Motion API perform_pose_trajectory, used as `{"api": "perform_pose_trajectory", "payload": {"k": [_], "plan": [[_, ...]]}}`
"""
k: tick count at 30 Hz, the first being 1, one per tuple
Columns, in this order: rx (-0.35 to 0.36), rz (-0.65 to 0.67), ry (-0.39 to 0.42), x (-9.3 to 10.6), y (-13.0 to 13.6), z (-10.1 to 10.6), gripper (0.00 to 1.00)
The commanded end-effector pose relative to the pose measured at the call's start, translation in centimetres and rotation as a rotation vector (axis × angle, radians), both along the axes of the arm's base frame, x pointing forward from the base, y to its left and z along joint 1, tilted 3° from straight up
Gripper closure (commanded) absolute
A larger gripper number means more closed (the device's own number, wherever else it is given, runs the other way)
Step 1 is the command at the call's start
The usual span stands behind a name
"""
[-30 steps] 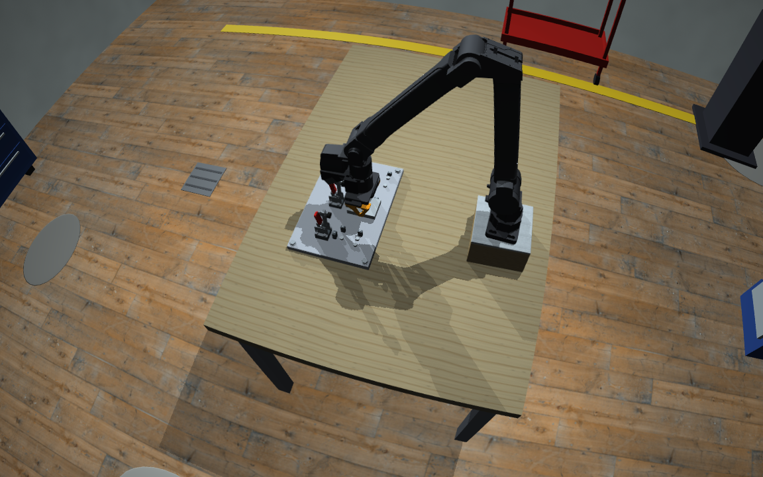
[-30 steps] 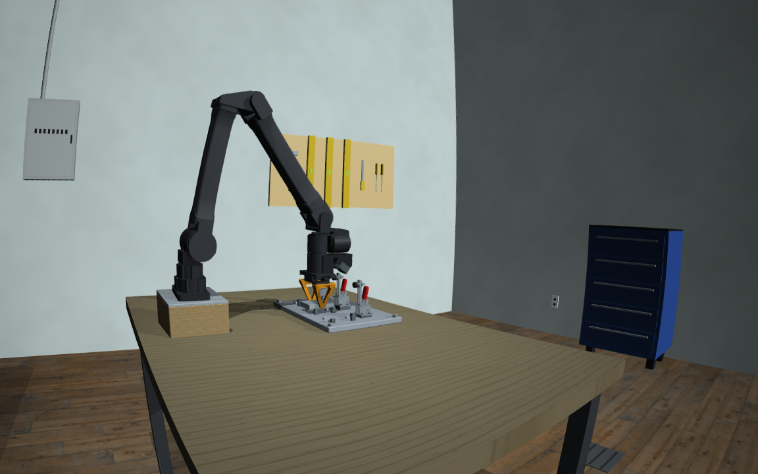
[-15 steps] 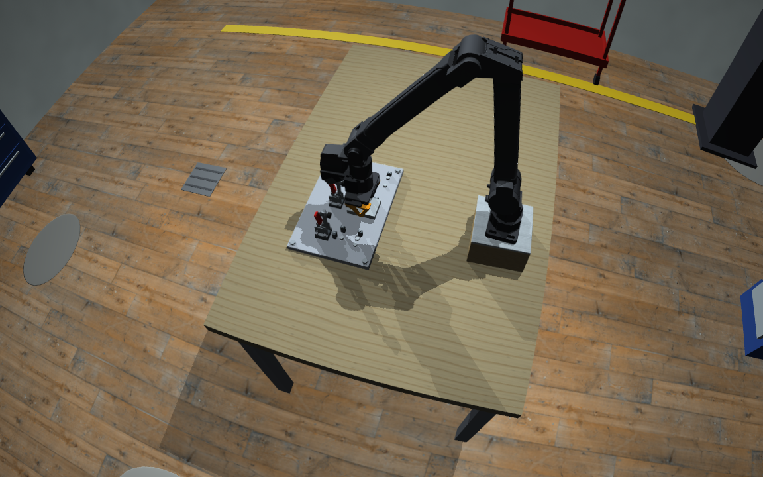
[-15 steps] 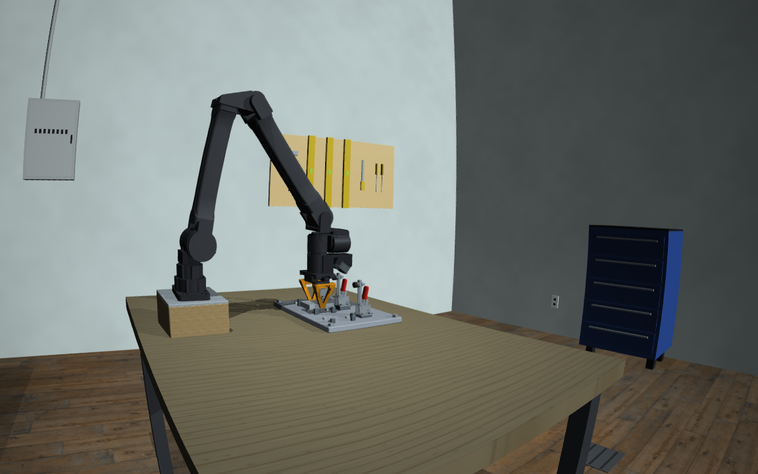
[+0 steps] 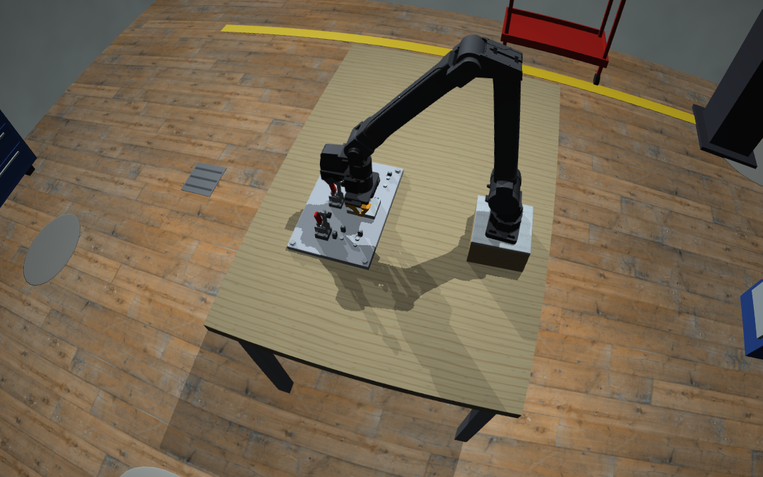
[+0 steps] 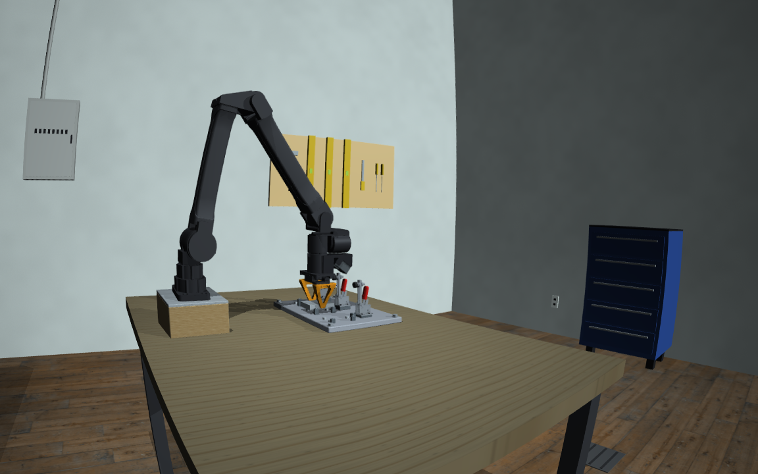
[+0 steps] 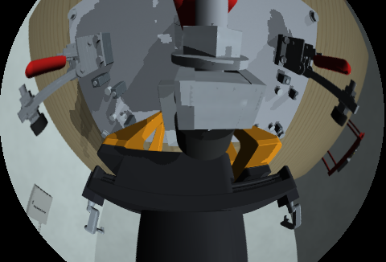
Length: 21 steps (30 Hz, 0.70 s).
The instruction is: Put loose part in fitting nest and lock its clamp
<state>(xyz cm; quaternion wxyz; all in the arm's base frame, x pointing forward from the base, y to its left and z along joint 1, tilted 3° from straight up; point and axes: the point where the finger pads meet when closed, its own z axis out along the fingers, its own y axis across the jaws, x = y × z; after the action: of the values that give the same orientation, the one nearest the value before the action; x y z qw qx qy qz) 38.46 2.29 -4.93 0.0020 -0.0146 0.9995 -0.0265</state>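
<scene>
Loose part (image 5: pixel 375 207) (image 6: pixel 309 305) (image 7: pixel 170 137) sits between the jaws (image 5: pixel 359 209) (image 6: pixel 317 304), which are closed on it, low over the fixture plate (image 5: pixel 370 243) (image 6: pixel 370 321) (image 7: pixel 133 33); so the pick-up is done and the part is at the middle nest, probably being seated. Whether it lies flat on the pads, hard against the stop block and side blocks, cannot be told, nor can the match of the pad layout be checked beneath it. Just beyond the jaws, the middle clamp (image 5: pixel 336 200) (image 6: pixel 341 299) (image 7: pixel 219 101) stands with its bar raised, unlocked. Farther out on either side, the left-hand clamp (image 5: pixel 322 230) (image 6: pixel 362 305) (image 7: pixel 92 53) and right-hand clamp (image 7: pixel 290 53) of the wrist view are open too. Left to do: confirm the seating, release, push the matching handle over to its stop, then move clear.
</scene>
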Motion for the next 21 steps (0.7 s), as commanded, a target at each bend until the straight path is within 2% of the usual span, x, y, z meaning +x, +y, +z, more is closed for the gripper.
{"api": "perform_pose_trajectory", "payload": {"k": [1,3,4,9,13,21], "plan": [[-0.001,0.006,-0.015,1.0,-0.5,-0.1,1.00],[-0.001,0.006,-0.015,1.0,-0.5,-0.1,1.00],[0.000,0.008,-0.036,1.3,-0.4,0.9,1.00],[-0.001,0.004,-0.021,1.5,-0.6,-0.1,1.00],[0.001,0.008,-0.045,2.1,-0.4,0.5,1.00],[0.000,0.007,-0.037,2.0,-0.5,0.3,1.00]]}}
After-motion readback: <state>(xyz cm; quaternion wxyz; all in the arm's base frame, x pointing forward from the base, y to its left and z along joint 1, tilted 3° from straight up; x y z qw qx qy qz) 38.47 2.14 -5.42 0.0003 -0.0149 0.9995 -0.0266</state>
